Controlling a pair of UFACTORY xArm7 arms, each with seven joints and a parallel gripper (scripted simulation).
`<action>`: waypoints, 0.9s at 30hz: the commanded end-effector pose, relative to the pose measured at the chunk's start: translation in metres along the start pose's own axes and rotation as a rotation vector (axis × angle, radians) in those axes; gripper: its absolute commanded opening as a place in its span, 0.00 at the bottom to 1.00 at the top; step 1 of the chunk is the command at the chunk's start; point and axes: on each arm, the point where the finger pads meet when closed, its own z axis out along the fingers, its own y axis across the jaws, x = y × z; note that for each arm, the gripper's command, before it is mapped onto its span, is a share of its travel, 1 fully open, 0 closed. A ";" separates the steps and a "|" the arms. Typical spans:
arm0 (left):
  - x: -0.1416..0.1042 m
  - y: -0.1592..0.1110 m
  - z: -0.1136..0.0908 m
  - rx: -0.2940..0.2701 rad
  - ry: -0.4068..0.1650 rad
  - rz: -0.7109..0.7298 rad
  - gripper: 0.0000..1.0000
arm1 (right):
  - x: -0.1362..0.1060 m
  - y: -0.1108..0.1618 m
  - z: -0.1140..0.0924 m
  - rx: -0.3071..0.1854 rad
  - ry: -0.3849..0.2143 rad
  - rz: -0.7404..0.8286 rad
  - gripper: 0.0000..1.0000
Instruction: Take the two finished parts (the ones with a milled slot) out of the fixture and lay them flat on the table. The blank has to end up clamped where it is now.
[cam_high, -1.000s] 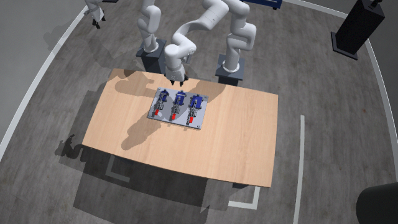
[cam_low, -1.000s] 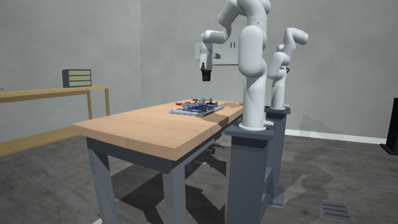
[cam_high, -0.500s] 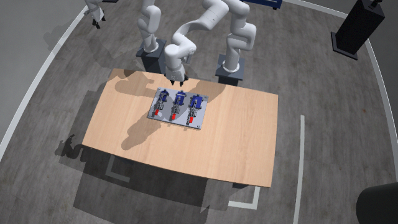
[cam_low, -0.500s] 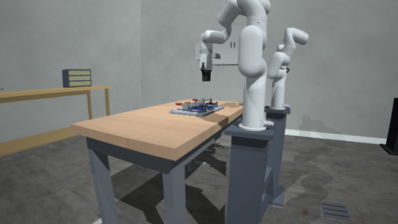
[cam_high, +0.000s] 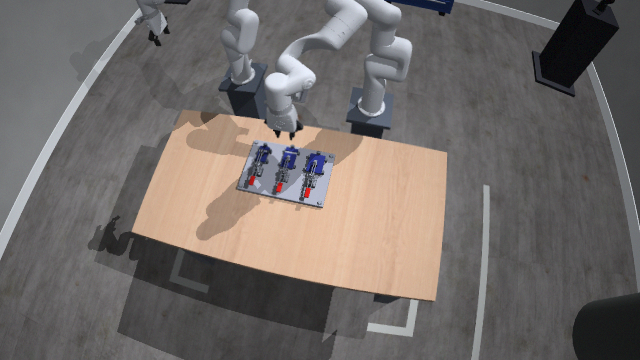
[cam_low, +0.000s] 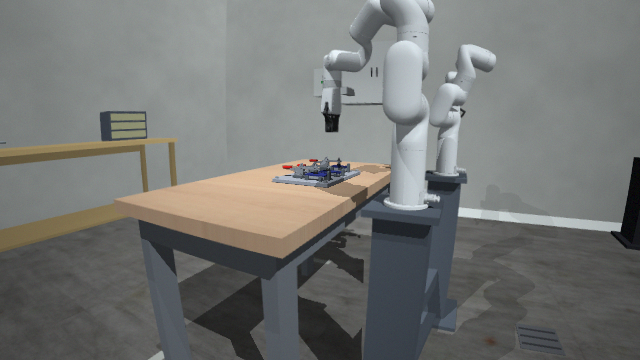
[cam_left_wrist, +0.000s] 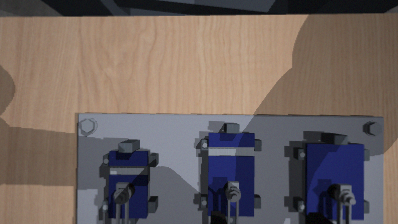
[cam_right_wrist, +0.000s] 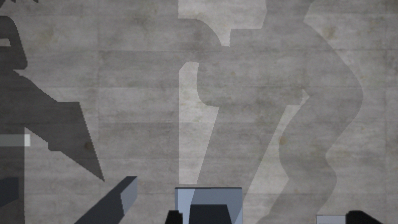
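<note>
The fixture plate lies on the table with three blue parts in a row. The smallest part and the middle part each show a light milled slot across them. The widest part shows no slot and is the blank. A clamp spindle stands over each part; the red handles lie low. My left gripper is partly open and empty, high above the fixture's robot side. My right gripper is open and empty, away from the table.
The table extends around the fixture, with its robot-side edge close behind the plate. Bolt heads stand at the plate's corners. Small locating blocks surround the parts. The arm pedestals stand behind the table.
</note>
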 end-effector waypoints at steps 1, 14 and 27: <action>-0.001 -0.001 0.009 0.002 -0.003 0.000 0.48 | 0.001 0.000 -0.001 0.001 0.004 0.000 1.00; -0.001 -0.001 0.052 0.002 -0.003 0.000 0.48 | 0.001 0.000 -0.001 0.001 0.004 0.000 1.00; -0.018 -0.001 0.052 0.002 -0.003 0.000 0.48 | 0.001 0.000 -0.001 0.001 0.004 0.000 1.00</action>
